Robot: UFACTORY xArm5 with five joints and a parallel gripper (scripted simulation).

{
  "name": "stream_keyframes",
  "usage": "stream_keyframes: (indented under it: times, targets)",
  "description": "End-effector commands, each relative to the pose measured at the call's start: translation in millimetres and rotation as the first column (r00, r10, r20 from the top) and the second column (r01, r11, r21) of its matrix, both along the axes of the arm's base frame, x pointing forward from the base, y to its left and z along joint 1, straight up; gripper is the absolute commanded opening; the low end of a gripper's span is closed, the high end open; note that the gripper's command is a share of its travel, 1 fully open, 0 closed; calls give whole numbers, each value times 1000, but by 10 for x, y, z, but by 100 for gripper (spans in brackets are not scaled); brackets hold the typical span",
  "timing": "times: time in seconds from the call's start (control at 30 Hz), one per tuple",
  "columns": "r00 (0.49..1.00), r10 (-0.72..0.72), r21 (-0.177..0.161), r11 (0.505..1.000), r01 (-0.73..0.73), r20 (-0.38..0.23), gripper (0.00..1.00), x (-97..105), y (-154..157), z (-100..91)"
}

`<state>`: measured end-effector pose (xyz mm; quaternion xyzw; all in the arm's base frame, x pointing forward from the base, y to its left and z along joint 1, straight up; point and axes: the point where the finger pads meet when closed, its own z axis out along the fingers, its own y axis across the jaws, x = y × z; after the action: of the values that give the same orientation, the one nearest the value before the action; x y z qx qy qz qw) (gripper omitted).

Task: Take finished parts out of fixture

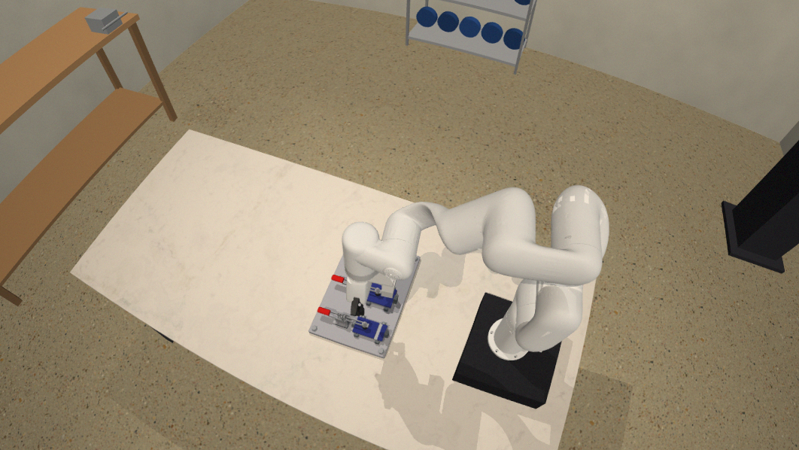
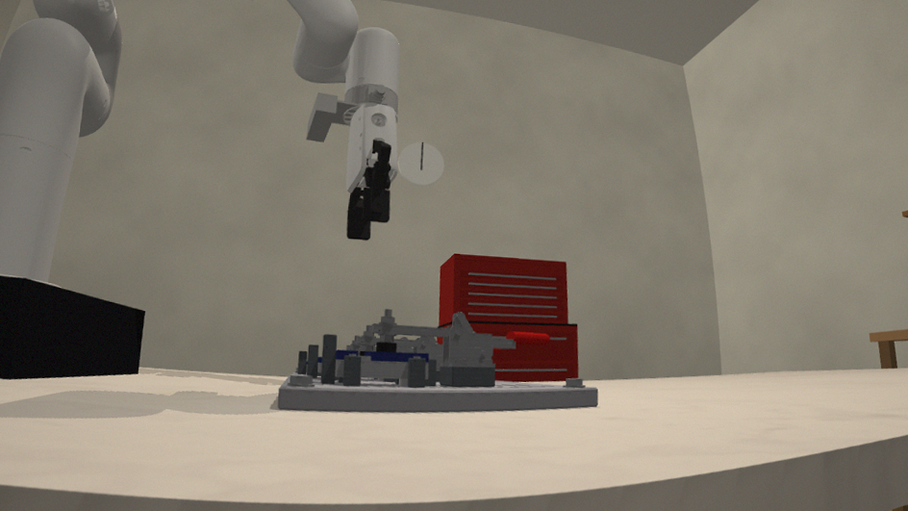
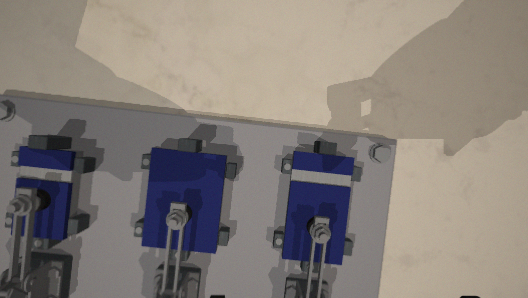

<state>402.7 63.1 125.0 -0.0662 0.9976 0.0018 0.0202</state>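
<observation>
The grey fixture plate (image 1: pixel 335 333) (image 2: pixel 433 404) (image 3: pixel 110 210) bears three blue pieces in a row. In the wrist view a slotted part (image 3: pixel 50 220) (image 2: pixel 397 357) sits at the left, its pale slot crosswise. The plain blank (image 3: pixel 162 190) (image 1: pixel 380 302) is in the middle. Another slotted part (image 3: pixel 295 212) (image 1: pixel 371 330) is at the right. A toggle clamp's spindle stands over each piece, and all three clamp arms are down. My gripper (image 1: pixel 357 307) (image 2: pixel 368 227) (image 3: pixel 343 296) is open and empty, pointing down high above the fixture. My arm hides the far station in the top view.
Red clamp handles (image 1: pixel 337 278) (image 2: pixel 527 336) stick out on the side away from my black base block (image 1: pixel 475 357) (image 2: pixel 8 329). Dark locating posts (image 3: pixel 50 142) surround the pieces. A red tool chest (image 2: pixel 506 289) stands behind the fixture in the exterior view.
</observation>
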Motion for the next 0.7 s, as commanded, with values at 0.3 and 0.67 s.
stream_keyframes:
  times: [0.3,0.67]
  targets:
    - [993,-107,-7,994,106,-43,100,-181,167,67]
    - [993,-107,-7,994,106,-43,0,-182,168,68]
